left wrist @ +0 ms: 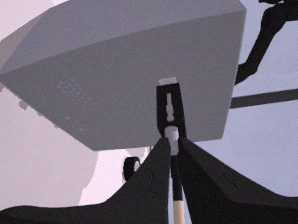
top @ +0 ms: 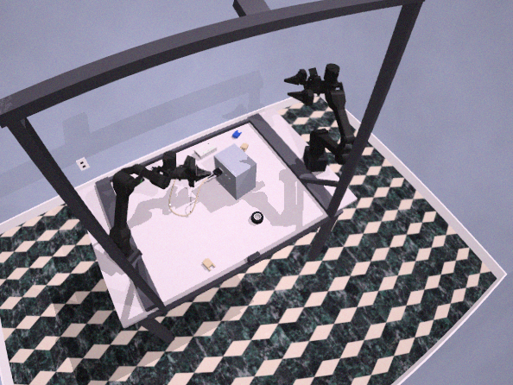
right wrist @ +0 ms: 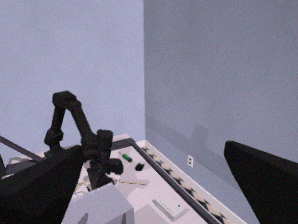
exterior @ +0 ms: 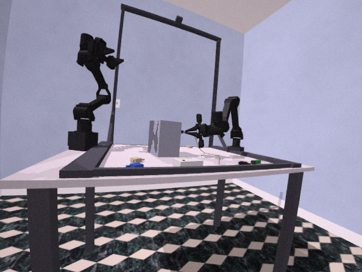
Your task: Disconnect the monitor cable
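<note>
- Pinching one thumbscrew (left wrist: 171,132) at the back of the plug (top: 218,172) (exterior: 182,132) (left wrist: 161,110), the left gripper (top: 211,173) (exterior: 185,132) (left wrist: 172,144) (right wrist: 94,190) has its jaws nearly together.
- The screw's knob lies right at the fingertips, between them; the plug's black body sits just ahead of them, on the box side.
- The plug is at the side of the grey box (top: 246,178) (exterior: 169,138) (left wrist: 130,90) (right wrist: 100,206), above the table (top: 173,259) (exterior: 122,150) (left wrist: 110,177) (right wrist: 156,182). A light strip shows at its front end; how deep it sits in the port I cannot tell.
- The second thumbscrew cannot be made out clearly.
- The cable (top: 170,200) (exterior: 210,155) (left wrist: 178,212) runs back from the plug, passing between the fingers in the wrist view, and loops below the left gripper.
- The right gripper (top: 287,86) (exterior: 119,55) (right wrist: 155,150) has its jaws wide, with nothing between them, high up and well apart from the plug.
- The wheel (top: 253,219) (left wrist: 131,170) rests on the table near the box.
</note>
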Robot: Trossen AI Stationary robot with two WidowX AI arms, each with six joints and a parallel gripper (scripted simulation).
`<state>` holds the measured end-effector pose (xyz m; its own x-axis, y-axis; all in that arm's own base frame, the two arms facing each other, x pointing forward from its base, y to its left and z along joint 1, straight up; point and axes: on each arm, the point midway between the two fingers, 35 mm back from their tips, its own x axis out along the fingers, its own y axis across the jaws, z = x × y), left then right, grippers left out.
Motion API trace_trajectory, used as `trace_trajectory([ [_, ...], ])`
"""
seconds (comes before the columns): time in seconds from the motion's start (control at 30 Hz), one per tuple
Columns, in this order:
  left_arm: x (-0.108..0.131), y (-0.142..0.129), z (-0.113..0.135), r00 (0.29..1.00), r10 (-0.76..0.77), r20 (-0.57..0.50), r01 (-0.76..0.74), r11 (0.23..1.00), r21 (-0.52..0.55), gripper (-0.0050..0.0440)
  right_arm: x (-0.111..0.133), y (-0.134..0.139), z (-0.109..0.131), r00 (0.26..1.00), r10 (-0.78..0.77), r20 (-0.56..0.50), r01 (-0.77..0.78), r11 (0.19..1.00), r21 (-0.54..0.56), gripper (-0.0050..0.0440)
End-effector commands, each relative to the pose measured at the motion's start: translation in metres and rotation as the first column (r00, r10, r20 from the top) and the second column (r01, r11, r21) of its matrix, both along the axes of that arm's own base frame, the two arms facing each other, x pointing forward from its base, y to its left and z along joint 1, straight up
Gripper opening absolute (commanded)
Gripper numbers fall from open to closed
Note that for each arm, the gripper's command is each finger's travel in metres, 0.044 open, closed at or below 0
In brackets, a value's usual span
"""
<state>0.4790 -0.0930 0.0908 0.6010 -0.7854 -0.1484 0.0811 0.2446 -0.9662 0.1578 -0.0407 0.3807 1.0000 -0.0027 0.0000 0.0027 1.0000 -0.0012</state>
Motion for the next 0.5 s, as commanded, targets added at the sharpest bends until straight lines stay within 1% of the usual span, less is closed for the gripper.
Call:
trace_trajectory([
  [0.0,0.0029,0.0005,0.0100,1.000,0.005,0.016,-0.005,1.000,-0.031,0.0000,-0.0003,0.0013,0.0027,1.000,0.003,0.001,-0.003,1.000,-0.004,0.0440],
  [0.07,0.0029,0.0005,0.0099,1.000,0.005,0.015,-0.005,0.999,-0.034,0.0000,-0.0003,0.0013,0.0027,1.000,0.003,0.001,-0.003,1.000,-0.004,0.0440],
  [0.2,0.0029,0.0008,0.0085,1.000,0.004,-0.005,-0.005,0.996,-0.093,0.0000,-0.0003,0.0013,0.0027,1.000,0.003,0.001,-0.003,1.000,-0.004,0.0440],
  [0.33,0.0029,0.0008,0.0084,1.000,0.004,-0.007,-0.005,0.995,-0.100,0.0000,-0.0003,0.0013,0.0027,1.000,0.003,0.001,-0.003,1.000,-0.004,0.0440],
  [0.47,0.0029,0.0009,0.0070,1.000,0.001,-0.027,-0.006,0.987,-0.159,0.0000,-0.0003,0.0013,0.0027,1.000,0.003,0.001,-0.003,1.000,-0.004,0.0440],
])
